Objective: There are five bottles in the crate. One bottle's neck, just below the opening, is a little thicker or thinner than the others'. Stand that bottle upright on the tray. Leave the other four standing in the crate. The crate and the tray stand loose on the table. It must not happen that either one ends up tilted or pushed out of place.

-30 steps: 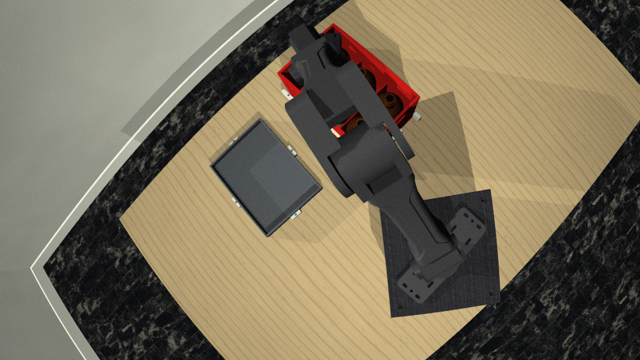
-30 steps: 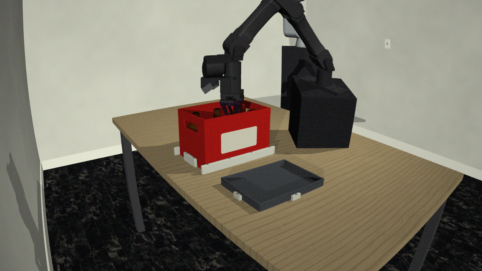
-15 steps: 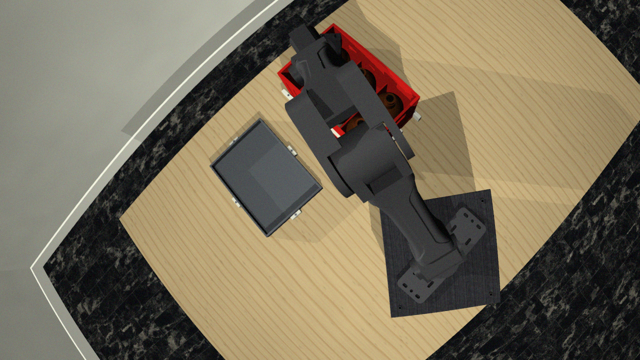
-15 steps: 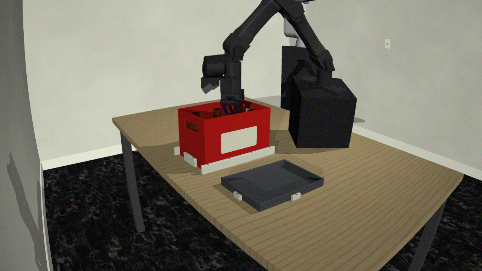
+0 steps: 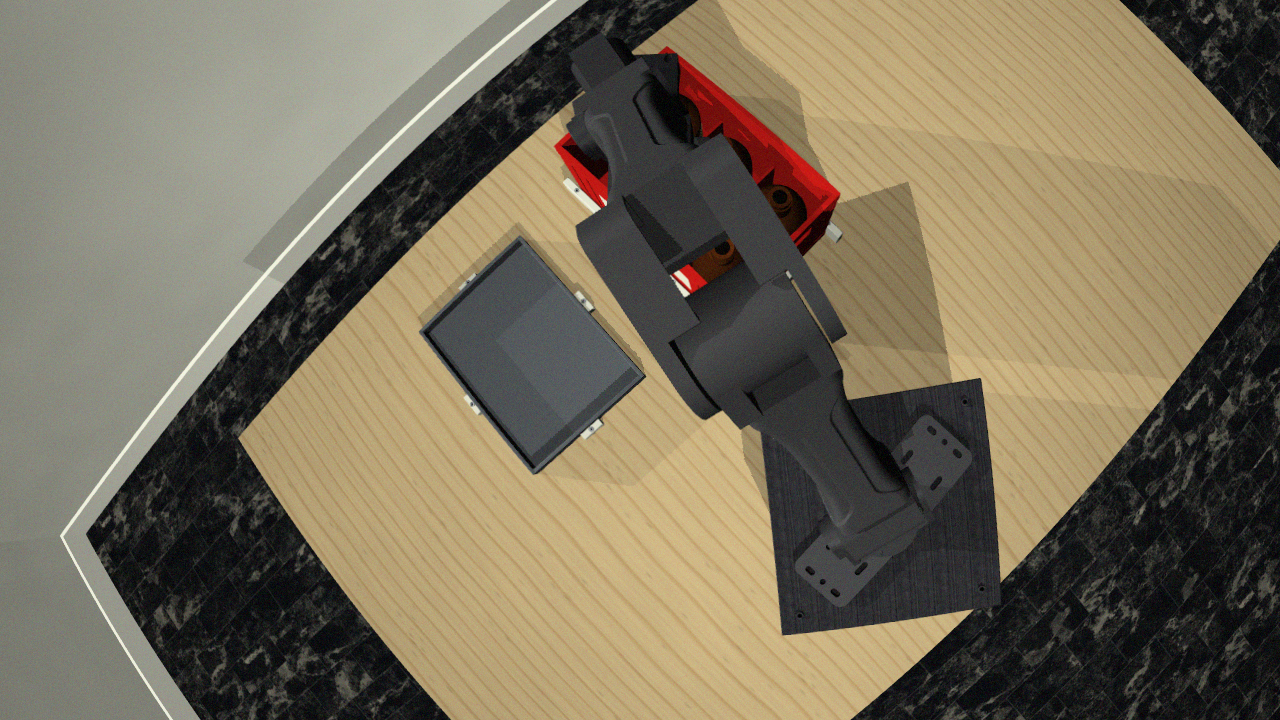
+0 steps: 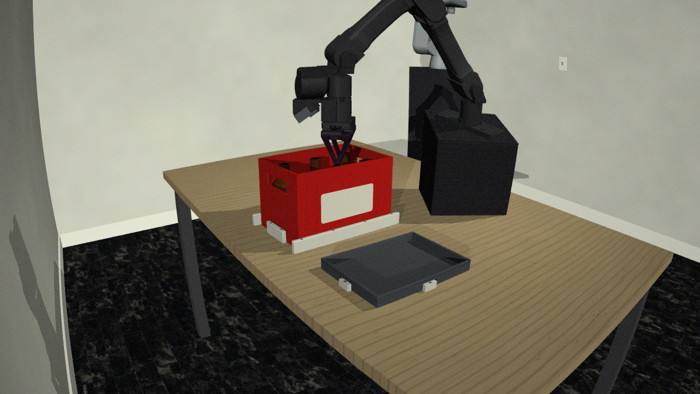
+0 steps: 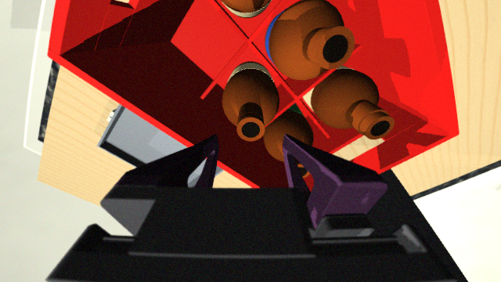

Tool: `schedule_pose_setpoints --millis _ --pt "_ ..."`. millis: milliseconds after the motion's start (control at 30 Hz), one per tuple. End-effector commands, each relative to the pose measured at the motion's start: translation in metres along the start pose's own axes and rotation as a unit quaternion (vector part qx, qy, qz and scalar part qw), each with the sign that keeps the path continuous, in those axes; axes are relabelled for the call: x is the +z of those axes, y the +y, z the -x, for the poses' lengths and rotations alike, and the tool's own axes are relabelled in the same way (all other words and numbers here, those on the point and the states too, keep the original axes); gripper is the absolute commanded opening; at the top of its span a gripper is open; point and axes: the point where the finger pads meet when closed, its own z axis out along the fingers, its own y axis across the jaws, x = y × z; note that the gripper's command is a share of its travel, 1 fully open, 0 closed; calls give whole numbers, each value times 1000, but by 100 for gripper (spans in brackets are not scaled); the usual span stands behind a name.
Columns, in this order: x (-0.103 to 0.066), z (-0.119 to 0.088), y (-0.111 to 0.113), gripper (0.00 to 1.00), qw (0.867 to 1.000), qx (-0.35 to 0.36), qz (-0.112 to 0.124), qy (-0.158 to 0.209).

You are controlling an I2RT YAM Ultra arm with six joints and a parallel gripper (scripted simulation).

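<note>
Five brown bottles (image 5: 784, 210) (image 6: 315, 164) (image 7: 250, 94) are standing in the crate as the open gripper (image 6: 337, 162) (image 7: 250, 140) is hanging over them

The black arm (image 5: 751, 344) (image 6: 374, 24) is rising from its dark block (image 5: 971, 568) (image 6: 470, 181), bending at a high elbow and reaching down toward the red crate (image 5: 756, 129) (image 6: 305, 210) (image 7: 423, 59). Its wrist is pointing straight down in the exterior view, and the gripper is hanging upright beneath it, its fingertips sitting around the height of the crate's rim. From above, the arm is covering much of the crate. The two fingers are standing partly spread, with a gap between their tips, and they are pinching nothing. In the wrist view, one bottle mouth is showing just beyond that gap, while another bottle is lying partly hidden behind the purple finger (image 7: 333, 196). Which neck is differing from the rest, I cannot tell.

The crate is sitting level on the wooden table (image 5: 358, 555) (image 6: 538, 274), with a long white strip (image 6: 342, 233) running along its label side. The gray tray (image 5: 554, 358) (image 6: 391, 259) (image 7: 133, 129) is lying flat near the crate, carrying no bottle, with small white blocks (image 5: 583, 301) (image 6: 429, 285) standing around its edges.

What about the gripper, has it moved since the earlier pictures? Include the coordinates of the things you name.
Yes, upward: in the exterior view, the gripper (image 6: 337, 163) (image 7: 250, 140) now stands higher against the rim of the crate (image 5: 757, 124) (image 6: 307, 201) (image 7: 427, 66).
</note>
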Motion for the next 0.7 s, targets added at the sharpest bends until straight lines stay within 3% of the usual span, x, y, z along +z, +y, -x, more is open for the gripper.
schedule_pose_setpoints --millis 0,400,667 --pt "-35 13 3 61 1000 0 11 -21" --pt "-61 12 3 61 1000 0 11 -21" --pt "-67 12 3 61 1000 1 11 -21"
